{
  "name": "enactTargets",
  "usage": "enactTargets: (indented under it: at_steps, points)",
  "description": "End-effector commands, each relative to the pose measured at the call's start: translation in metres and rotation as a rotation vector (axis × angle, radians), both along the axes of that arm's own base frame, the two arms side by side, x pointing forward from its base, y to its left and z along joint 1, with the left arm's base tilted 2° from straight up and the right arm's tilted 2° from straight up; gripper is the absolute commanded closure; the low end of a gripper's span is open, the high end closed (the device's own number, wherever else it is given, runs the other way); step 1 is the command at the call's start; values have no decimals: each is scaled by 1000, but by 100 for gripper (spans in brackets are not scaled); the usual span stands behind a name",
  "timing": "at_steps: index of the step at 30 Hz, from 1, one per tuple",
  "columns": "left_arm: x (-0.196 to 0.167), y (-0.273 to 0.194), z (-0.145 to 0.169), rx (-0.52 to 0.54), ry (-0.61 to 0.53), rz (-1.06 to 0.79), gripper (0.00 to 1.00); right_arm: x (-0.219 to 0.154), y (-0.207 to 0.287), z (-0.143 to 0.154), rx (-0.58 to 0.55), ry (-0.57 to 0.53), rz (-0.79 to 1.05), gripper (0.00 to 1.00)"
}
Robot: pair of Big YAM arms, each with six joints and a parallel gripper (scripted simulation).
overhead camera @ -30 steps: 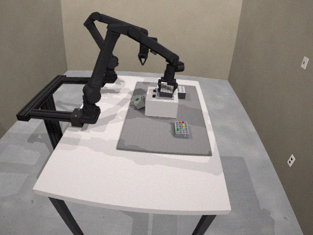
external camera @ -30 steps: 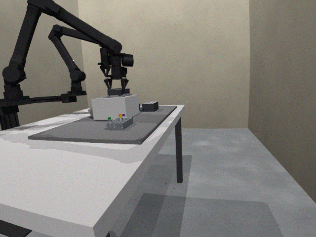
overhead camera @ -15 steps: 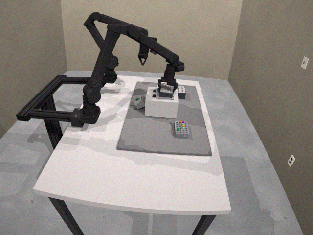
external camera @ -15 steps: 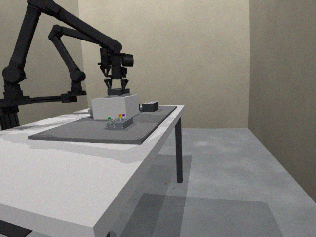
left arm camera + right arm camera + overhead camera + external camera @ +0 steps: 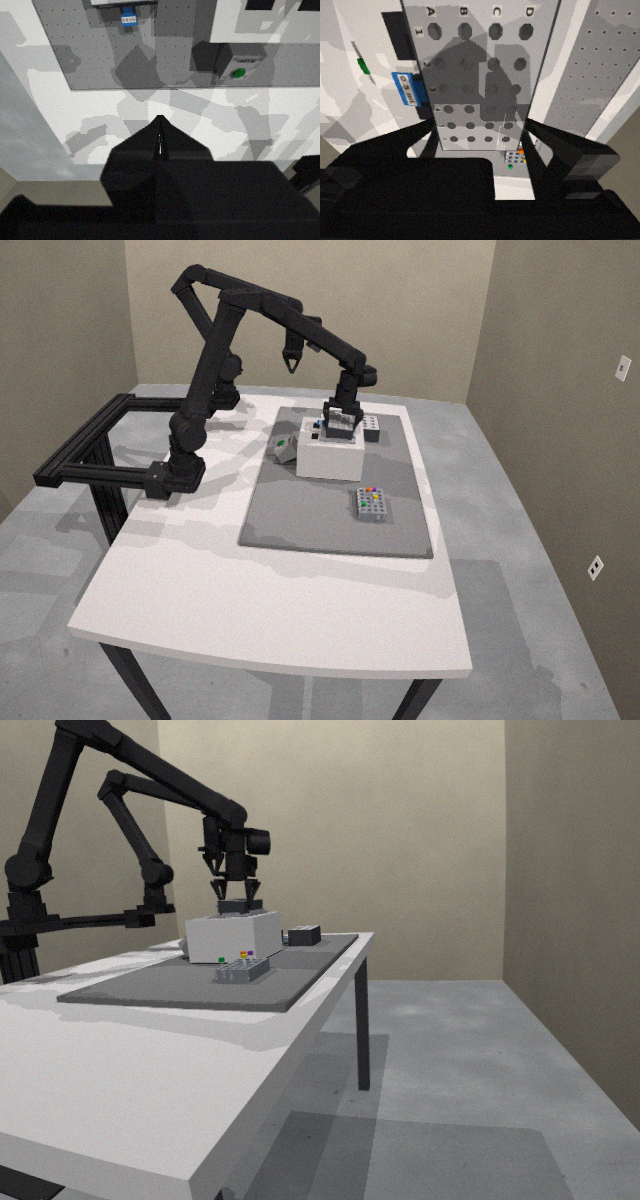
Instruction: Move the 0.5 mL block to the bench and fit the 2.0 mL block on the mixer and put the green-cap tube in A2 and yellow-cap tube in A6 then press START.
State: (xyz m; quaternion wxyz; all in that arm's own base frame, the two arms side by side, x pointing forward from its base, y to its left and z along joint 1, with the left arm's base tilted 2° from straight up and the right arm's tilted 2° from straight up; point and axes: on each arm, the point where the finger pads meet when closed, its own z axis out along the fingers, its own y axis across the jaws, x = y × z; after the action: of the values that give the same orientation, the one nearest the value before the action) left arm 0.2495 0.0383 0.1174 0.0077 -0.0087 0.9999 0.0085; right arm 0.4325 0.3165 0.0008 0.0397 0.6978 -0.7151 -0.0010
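White table, grey mat lying flat on its top, dark legs below.

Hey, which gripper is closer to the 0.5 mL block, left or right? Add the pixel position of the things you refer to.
Right. The right gripper (image 5: 341, 430) (image 5: 236, 902) (image 5: 479, 120) is clamped across the block (image 5: 339, 433) (image 5: 232, 907) (image 5: 480, 45); the left gripper (image 5: 292, 369) (image 5: 214, 873) (image 5: 160, 120) hangs shut in the air, away from it.

Lab-like room, white bench, mixer, tube rack, bare beige walls
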Motion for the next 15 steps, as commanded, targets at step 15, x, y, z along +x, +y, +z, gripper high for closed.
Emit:
enactTargets:
  at_steps: [15]
  points:
    - [27,2,26,10,-85,-14,100,0,-3,28,12,-9,17,100]
